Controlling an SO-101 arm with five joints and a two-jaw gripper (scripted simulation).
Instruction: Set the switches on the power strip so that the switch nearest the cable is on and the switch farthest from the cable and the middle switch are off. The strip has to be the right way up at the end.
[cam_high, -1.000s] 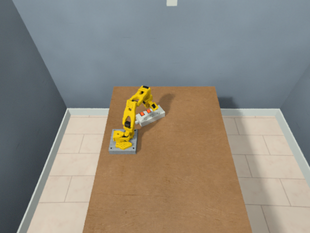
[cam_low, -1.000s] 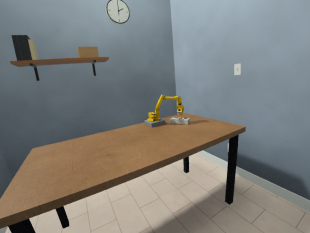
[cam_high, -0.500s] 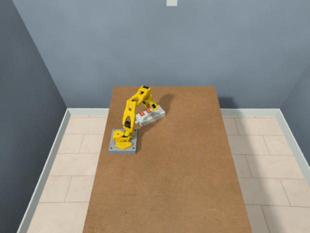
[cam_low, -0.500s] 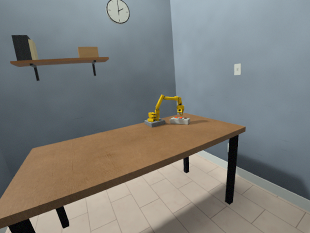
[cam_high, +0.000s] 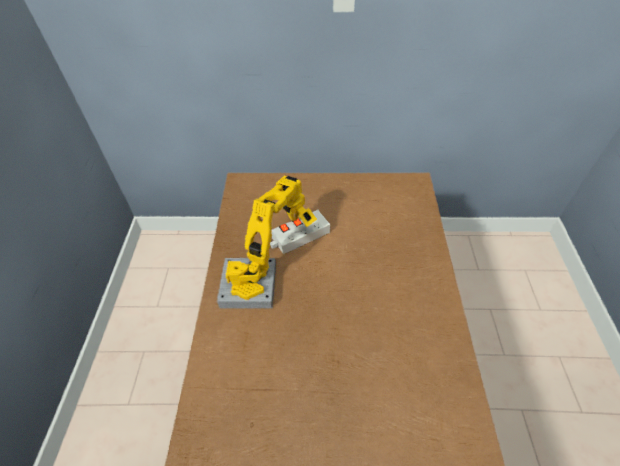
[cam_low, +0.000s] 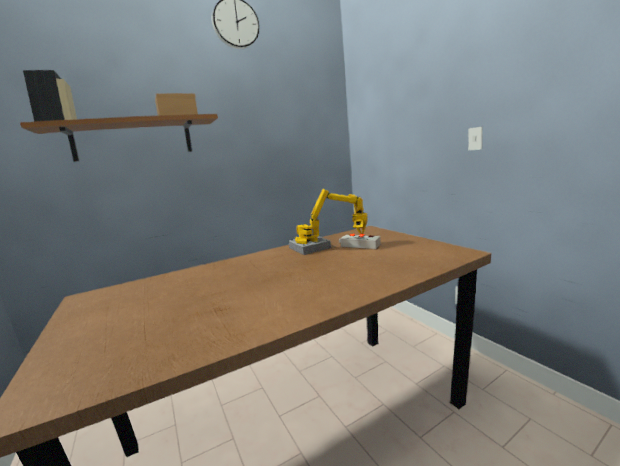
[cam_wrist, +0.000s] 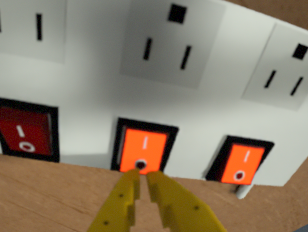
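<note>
The white power strip (cam_high: 303, 230) lies right way up on the table, sockets and switches facing up, with its cable stub (cam_high: 273, 244) at the end nearest the arm's base. In the wrist view the switch nearest the cable (cam_wrist: 242, 159) is lit orange, the middle switch (cam_wrist: 144, 149) is lit orange, and the farthest switch (cam_wrist: 26, 132) is dark red. My gripper (cam_wrist: 141, 173) is shut with nothing between the fingers. Its tips are at the lower edge of the middle switch. In the top view the gripper (cam_high: 300, 217) hides the farthest switch.
The arm's grey base plate (cam_high: 246, 289) sits on the brown table just in front of the strip. The table's left edge runs close to the base and strip. The strip also shows in the exterior view (cam_low: 359, 241).
</note>
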